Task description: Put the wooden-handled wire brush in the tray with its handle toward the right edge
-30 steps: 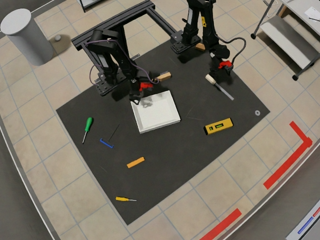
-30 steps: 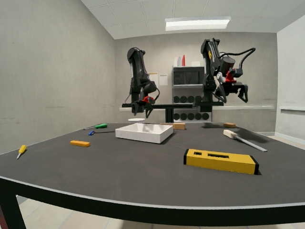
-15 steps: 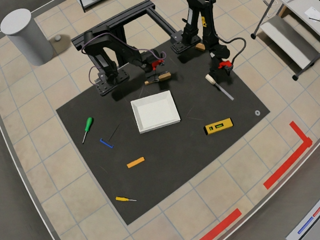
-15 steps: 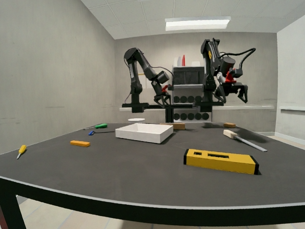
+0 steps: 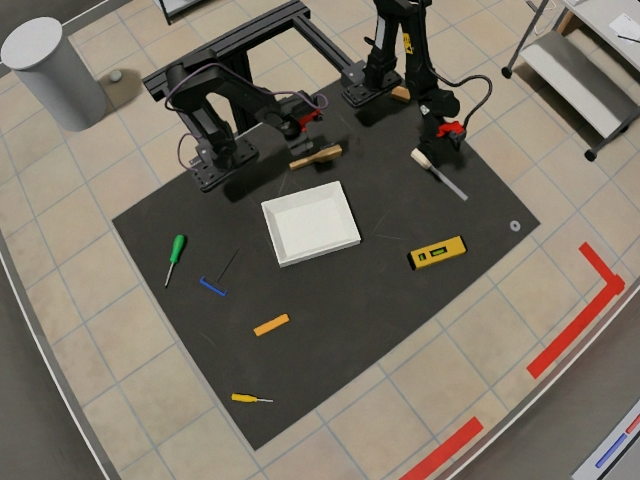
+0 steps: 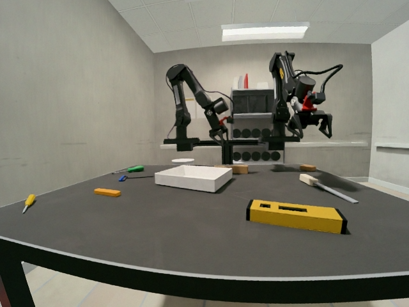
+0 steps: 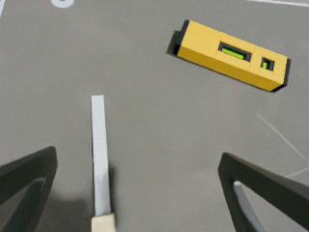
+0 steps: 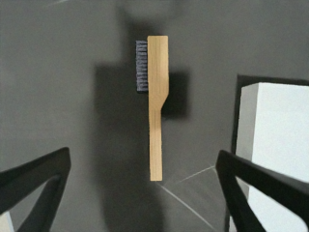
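Observation:
The wire brush [image 5: 315, 157] with its wooden handle lies flat on the black mat just behind the white tray [image 5: 310, 222]. In the right wrist view the brush [image 8: 155, 106] lies lengthwise between the fingers, bristles at the far end, with a corner of the tray [image 8: 280, 140] at the right. My right gripper [image 5: 299, 142] hovers open above the brush and holds nothing. My left gripper [image 5: 439, 149] is open and empty, raised above a file [image 5: 438, 173] with a pale handle. The tray stands right way up and is empty.
A yellow spirit level [image 5: 436, 252] lies beside the tray toward the left arm's side. A green screwdriver [image 5: 174, 257], a blue tool [image 5: 212, 286], an orange block [image 5: 270, 324] and a small yellow screwdriver [image 5: 250, 398] lie on the other side. A wooden block [image 5: 400, 94] sits by the left arm's base.

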Robot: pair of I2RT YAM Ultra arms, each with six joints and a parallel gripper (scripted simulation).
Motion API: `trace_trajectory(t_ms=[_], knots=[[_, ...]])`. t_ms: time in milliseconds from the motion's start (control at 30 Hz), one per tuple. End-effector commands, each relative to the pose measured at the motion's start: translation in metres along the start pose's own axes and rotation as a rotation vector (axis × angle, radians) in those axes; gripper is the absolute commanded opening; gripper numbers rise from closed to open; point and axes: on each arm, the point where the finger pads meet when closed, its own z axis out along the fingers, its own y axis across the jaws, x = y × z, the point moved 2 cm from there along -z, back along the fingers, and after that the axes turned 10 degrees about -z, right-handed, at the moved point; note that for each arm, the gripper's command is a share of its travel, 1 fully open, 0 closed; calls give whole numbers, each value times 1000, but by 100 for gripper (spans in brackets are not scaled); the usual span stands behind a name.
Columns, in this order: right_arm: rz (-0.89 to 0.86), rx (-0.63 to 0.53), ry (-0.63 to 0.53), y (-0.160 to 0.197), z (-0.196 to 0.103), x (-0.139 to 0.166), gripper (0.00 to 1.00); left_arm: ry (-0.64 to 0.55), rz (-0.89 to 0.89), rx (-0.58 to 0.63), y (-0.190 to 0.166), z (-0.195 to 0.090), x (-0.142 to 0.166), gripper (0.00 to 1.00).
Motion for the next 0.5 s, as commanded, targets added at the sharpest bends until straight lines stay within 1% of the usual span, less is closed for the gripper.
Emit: trace_trajectory(t_ms=[0,133,200,267,300,467], knots=[[-8,-4,-40,1,-7,-12,100,-56,-1,14,-2,-5,-21,100],[-8,-4,-40,1,-7,-12,100,-56,-1,14,-2,-5,-21,100],[-12,-6,-13,2,-5,-6,77,-22,34,26,-4,-5,-14,100],[-19,-1,-10,1,-5,-10,55,23,98,44,-8,-5,-4,100],[-20,7,11,-1,-2,-8,49,52,139,56,-10,-6,1,100],[-36,13,111,-6,15,-13,49,190,427,178,-31,-17,19,100]])
